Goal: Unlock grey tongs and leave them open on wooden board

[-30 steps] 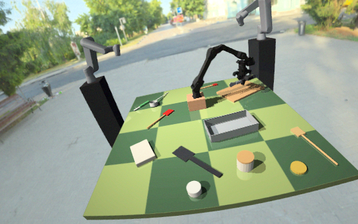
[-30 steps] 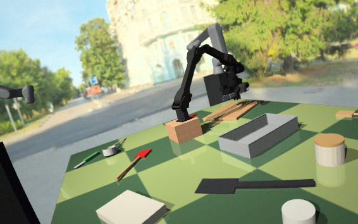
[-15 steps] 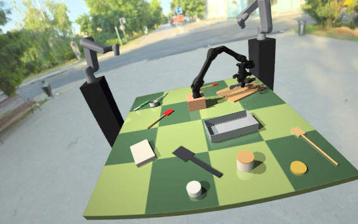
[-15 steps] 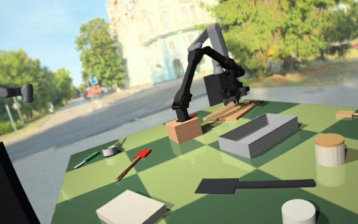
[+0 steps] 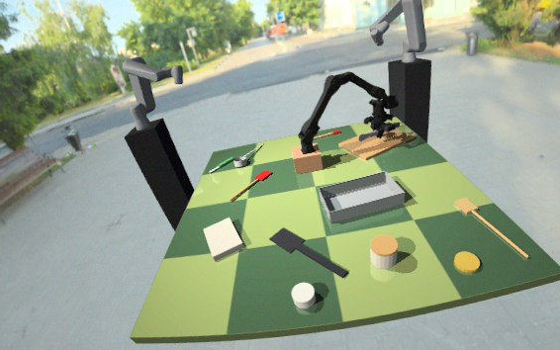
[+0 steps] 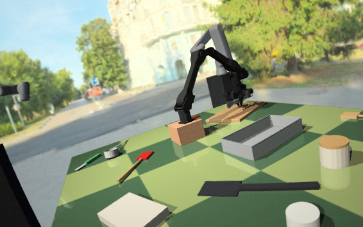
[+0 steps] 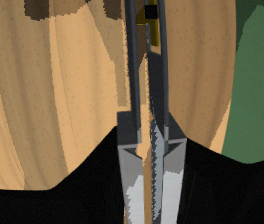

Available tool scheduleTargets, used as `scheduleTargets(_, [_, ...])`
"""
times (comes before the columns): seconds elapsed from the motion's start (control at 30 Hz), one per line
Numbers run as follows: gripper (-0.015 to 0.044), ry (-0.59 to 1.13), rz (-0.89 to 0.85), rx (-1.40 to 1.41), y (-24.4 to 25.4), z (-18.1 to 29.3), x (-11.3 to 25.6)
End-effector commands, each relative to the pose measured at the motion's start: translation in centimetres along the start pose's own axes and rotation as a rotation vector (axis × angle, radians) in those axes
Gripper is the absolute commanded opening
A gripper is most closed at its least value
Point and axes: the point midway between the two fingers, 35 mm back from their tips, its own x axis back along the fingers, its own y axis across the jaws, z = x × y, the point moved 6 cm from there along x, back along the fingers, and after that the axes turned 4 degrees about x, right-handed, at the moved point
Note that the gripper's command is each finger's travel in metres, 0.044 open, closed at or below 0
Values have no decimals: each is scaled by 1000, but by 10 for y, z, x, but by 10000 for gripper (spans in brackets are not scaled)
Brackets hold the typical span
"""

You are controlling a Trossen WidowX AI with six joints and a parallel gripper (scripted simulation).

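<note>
My gripper (image 5: 381,134) (image 6: 240,105) (image 7: 136,132) points down over the wooden board (image 5: 366,152) (image 6: 217,118) (image 7: 23,100) and is shut on the grey tongs (image 5: 366,136) (image 7: 134,75). In the wrist view their two long arms run up the picture, close together with a narrow gap. A yellow piece (image 7: 154,37) with a black square shows between the arms at the top. The tongs lie low along the board; I cannot tell whether they touch it. Their far ends are out of the wrist view. The roasting tin (image 5: 365,213) (image 6: 269,150) stands in front, with no tongs across it.
The arm's wooden base block (image 5: 307,161) (image 6: 186,133) is left of the board. A red-tipped spatula (image 5: 336,132) lies behind it. A black spatula (image 5: 288,240) (image 6: 220,188), a lidded jar (image 5: 384,253) (image 6: 334,154) and a white block (image 5: 223,237) (image 6: 134,208) are farther forward.
</note>
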Motion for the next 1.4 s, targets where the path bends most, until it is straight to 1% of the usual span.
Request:
scheduleTargets(0.0, [113,0,0,0,0,0,0])
scheduleTargets(0.4, [427,0,0,0,0,0,0])
scheduleTargets(0.43, [440,0,0,0,0,0,0])
scheduleTargets(0.53, [440,0,0,0,0,0,0])
scheduleTargets(0.63, [440,-1,-1,-1,15,-5,9])
scheduleTargets(0.8, [440,-7,-6,2,78,-15,43])
scheduleTargets(0.93, [440,-6,-8,-1,131,-14,73])
scheduleTargets(1.0, [440,-5,-9,-1,148,-11,82])
scheduleTargets(1.2, [440,-5,-9,0,150,-11,86])
scheduleTargets(1.27, [440,-7,-11,6,149,-11,96])
scheduleTargets(1.37, [440,-12,-15,19,146,-9,122])
